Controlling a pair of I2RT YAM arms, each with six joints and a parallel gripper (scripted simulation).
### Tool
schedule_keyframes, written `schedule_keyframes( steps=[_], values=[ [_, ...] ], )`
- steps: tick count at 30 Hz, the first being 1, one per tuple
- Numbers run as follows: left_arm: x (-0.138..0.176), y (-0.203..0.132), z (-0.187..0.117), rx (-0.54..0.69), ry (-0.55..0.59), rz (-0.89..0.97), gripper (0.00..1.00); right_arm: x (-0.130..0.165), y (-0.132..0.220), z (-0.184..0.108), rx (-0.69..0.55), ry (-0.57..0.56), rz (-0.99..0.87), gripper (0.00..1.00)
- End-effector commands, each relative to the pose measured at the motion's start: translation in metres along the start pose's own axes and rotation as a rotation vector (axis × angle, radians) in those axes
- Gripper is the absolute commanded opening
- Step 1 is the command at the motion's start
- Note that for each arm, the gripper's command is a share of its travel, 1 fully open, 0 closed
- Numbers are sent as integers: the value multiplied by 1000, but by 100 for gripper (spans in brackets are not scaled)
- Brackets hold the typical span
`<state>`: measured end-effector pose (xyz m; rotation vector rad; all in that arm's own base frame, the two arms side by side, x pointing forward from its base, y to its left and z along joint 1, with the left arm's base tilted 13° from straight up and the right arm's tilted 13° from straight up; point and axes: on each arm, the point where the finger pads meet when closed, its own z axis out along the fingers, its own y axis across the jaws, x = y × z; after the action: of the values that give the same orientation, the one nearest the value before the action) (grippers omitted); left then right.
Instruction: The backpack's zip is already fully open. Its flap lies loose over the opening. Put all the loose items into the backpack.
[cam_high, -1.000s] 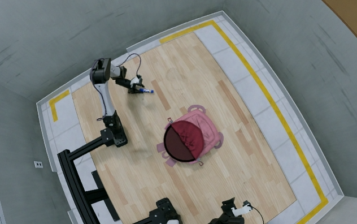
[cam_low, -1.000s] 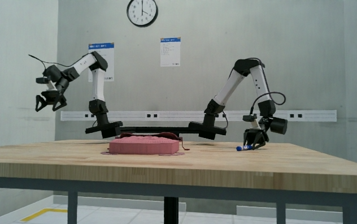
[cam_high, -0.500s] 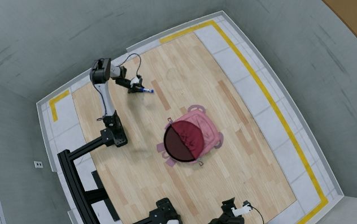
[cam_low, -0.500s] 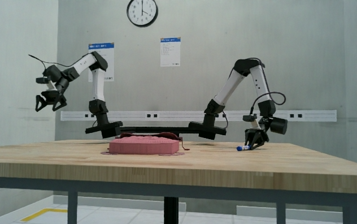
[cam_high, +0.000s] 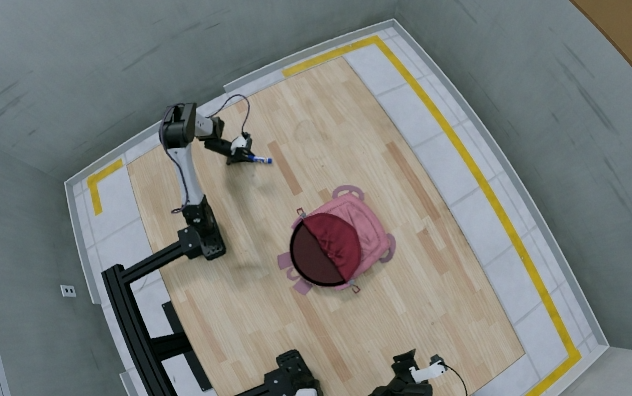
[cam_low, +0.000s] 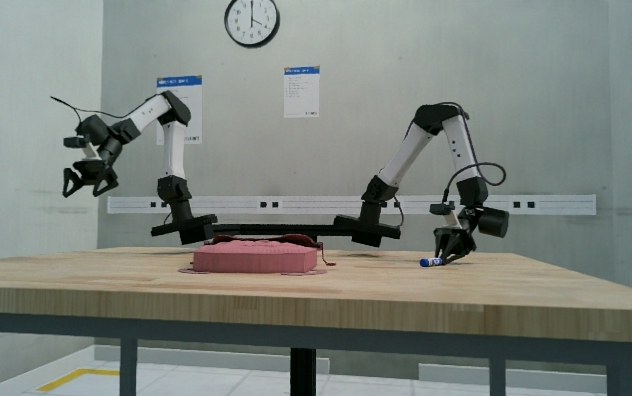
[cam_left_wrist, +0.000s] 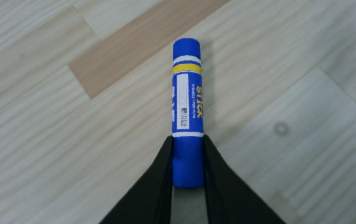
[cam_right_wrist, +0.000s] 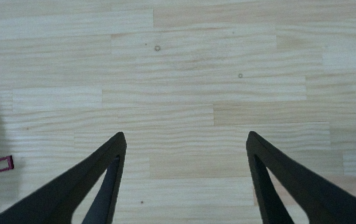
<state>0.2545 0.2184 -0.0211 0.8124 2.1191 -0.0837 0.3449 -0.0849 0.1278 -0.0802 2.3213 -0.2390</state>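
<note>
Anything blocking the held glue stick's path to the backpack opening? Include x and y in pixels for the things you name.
Nothing visible stands between the blue cylindrical glue stick (cam_high: 262, 160) (cam_low: 431, 262) (cam_left_wrist: 188, 105) in the left gripper (cam_high: 250, 159) (cam_low: 442, 260) (cam_left_wrist: 187, 141) and the pink fabric backpack (cam_high: 372, 230) (cam_low: 255, 260). At the backpack, its dark red fabric flap (cam_high: 347, 238) lies over part of the opening; it could get in the way.

We see the change at the right of the exterior view, just above the table's edge: the left gripper (cam_high: 250, 158) (cam_low: 442, 261) (cam_left_wrist: 187, 141) has drawn its fingers closer together than a second ago. They now pinch one end of the blue glue stick (cam_high: 262, 160) (cam_low: 430, 262) (cam_left_wrist: 187, 100), and we see slightly less of its length there.
</note>
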Motion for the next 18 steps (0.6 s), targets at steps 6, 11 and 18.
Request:
schedule_keyframes(
  steps=[6, 11, 18],
  values=[
    [0, 4, -4, -6, 2, 13, 13, -14, -4, -3, 4, -30, -8, 90],
    [0, 5, -4, -6, 2, 13, 13, -14, -4, -3, 4, -30, -8, 90],
    [-33, 11, -32, -22, 7, 36, 13, -14, -4, -3, 4, -30, -8, 90]
  ],
)
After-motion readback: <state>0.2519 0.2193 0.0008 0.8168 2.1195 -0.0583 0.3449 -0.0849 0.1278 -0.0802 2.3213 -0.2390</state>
